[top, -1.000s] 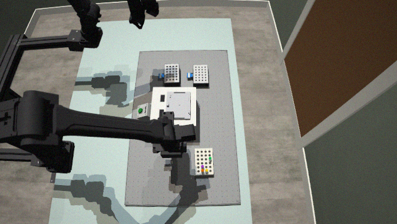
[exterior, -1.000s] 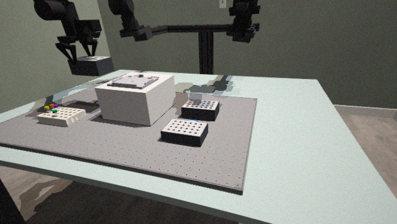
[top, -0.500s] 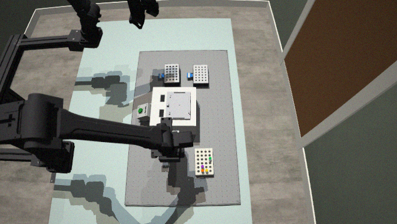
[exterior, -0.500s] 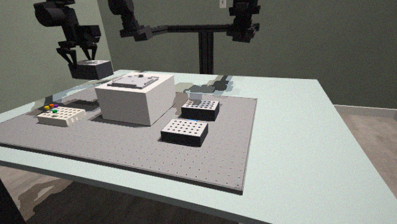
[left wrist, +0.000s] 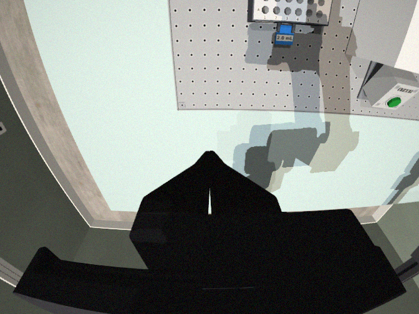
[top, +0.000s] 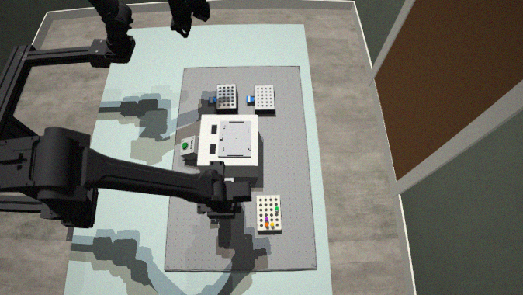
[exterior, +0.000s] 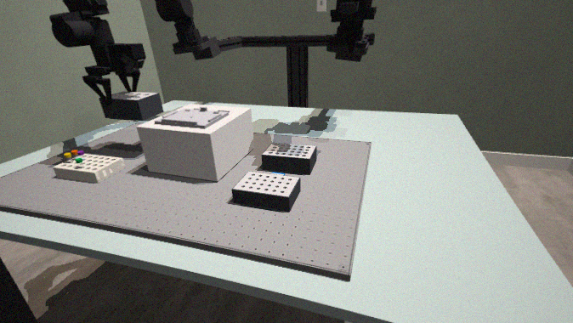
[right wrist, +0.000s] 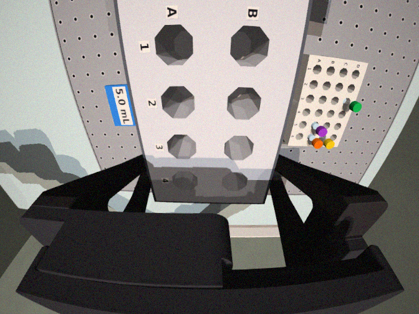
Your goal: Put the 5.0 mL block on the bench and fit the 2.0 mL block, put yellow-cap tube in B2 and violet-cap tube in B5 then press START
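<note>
Seen from the exterior view, left to right: one rack point(top: 268, 230) point(exterior: 76, 173) point(right wrist: 325, 77) carries four tubes, with caps yellow point(top: 272, 224) point(exterior: 67, 155) point(right wrist: 329, 144), orange point(top: 267, 224) point(exterior: 75, 151) point(right wrist: 317, 143), violet point(top: 266, 219) point(exterior: 81, 152) point(right wrist: 321, 131) and green point(top: 276, 209) point(exterior: 79, 160) point(right wrist: 355, 106). Beyond it, the right claw point(top: 219, 217) point(exterior: 119, 95) point(right wrist: 209, 158), spread nearly fully, grips the 5.0 mL block point(exterior: 133, 107) point(right wrist: 211, 77) by opposite sides, in the air. Its eight holes form two rows of four. One mixer point(top: 207, 159) point(exterior: 178, 149) stands in the middle, its plate point(top: 235, 138) point(exterior: 193, 117) bare. Right of it, two blocks stand on the bench: the 2.0 mL block point(top: 226, 96) point(exterior: 289, 164) point(left wrist: 289, 5) far, the other block point(top: 264, 98) point(exterior: 263, 200) near. The left claw point(top: 185, 36) point(left wrist: 209, 157), outside this view, is fully closed, holding nothing.

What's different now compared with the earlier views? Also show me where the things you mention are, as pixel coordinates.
The right gripper point(top: 223, 211) point(exterior: 119, 95) point(right wrist: 209, 158) carried the 5.0 mL block point(exterior: 142, 107) point(right wrist: 207, 128) lower and, from the top, farther from the mixer point(top: 229, 162) point(exterior: 183, 150) point(left wrist: 411, 50). Nothing was newly grasped or released. The mixer, rack point(top: 263, 202) point(exterior: 76, 172) point(right wrist: 333, 78) and left gripper point(top: 185, 36) point(left wrist: 209, 157) look unchanged.
</note>
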Controlling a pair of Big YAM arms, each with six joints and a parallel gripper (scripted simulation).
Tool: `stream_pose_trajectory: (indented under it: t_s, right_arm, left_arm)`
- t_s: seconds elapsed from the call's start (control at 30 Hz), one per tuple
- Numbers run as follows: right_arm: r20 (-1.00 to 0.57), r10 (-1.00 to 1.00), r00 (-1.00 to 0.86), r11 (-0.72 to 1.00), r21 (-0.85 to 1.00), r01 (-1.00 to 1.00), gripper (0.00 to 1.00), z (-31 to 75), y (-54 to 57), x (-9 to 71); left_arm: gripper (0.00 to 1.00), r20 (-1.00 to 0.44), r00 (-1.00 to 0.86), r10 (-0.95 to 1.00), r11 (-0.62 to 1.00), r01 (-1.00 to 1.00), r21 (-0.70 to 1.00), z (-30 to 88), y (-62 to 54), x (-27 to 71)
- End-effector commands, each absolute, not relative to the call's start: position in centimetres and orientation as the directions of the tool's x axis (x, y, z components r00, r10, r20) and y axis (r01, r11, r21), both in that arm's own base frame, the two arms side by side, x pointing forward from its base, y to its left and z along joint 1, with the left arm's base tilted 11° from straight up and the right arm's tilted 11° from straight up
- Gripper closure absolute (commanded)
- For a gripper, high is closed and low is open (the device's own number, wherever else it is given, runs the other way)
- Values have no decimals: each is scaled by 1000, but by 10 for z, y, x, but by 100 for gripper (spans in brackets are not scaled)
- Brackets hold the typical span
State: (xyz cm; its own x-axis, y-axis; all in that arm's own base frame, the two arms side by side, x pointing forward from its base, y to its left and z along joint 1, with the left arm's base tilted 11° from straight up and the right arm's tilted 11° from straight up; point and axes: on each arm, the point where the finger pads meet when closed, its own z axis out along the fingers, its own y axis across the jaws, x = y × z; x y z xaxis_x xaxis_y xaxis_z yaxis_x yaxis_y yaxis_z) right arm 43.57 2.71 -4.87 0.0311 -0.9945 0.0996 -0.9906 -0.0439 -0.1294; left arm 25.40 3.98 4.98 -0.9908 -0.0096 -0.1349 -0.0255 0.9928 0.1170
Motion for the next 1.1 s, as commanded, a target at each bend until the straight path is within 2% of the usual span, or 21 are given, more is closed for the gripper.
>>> stream_pose_trajectory:
  t_s: [0.0,0.37,1.07]
  right_arm:
    - [83,-996,39,-53,-182,-982,100,-35,24,453]
    - [94,-995,40,-55,-166,-985,100,-53,13,447]
    - [87,-996,27,-42,-174,-984,100,-60,-1,448]
  left_arm:
    - [100,-178,-984,22,993,0,118,64,37,273]
    - [100,-143,-989,21,993,4,116,51,36,258]
    - [100,-182,-983,21,993,-1,120,65,37,275]
